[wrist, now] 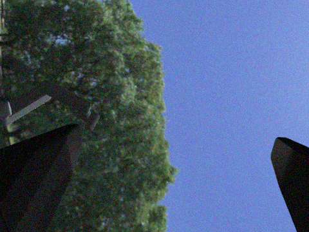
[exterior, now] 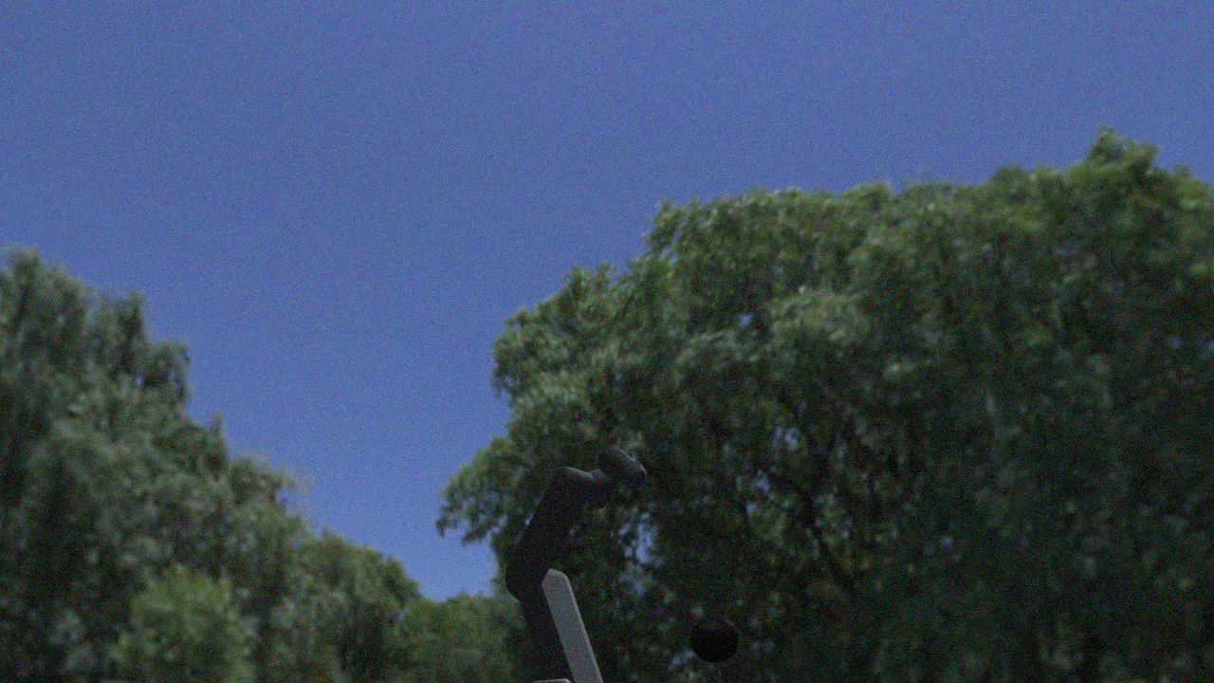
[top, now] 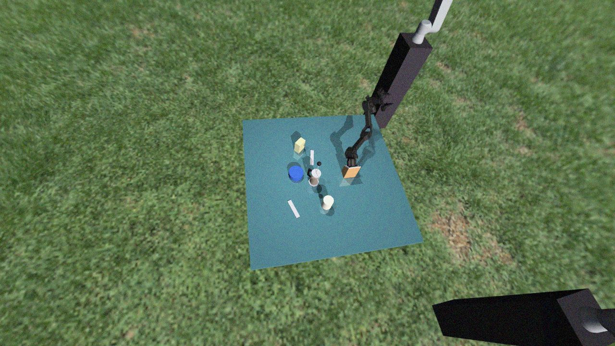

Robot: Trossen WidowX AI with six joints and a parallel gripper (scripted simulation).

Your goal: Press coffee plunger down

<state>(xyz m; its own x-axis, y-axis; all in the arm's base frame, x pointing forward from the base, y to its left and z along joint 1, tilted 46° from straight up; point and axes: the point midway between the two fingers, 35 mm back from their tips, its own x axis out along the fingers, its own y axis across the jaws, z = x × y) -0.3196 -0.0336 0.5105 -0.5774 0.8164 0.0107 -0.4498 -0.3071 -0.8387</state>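
My claw [top: 351, 171] is spread wide with nothing in it, hanging over the teal desk [top: 365, 223] well off to the side of the coffee press [top: 314, 177]. The press stands upright mid-desk between the blue cylinder [top: 295, 173] and the cream cup [top: 327, 202], plunger knob [top: 319, 163] up, so I reckon I'm staged open for the approach.

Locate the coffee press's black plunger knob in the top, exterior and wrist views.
Top: plunger knob, a small black ball mid-mat, just right of the white slat.
Exterior: a dark ball at the bottom edge, right of centre.
Wrist: not in it; only the open pincer's fingers, tree and sky.
Shared landmark: the white slat, left of the knob in top and exterior.
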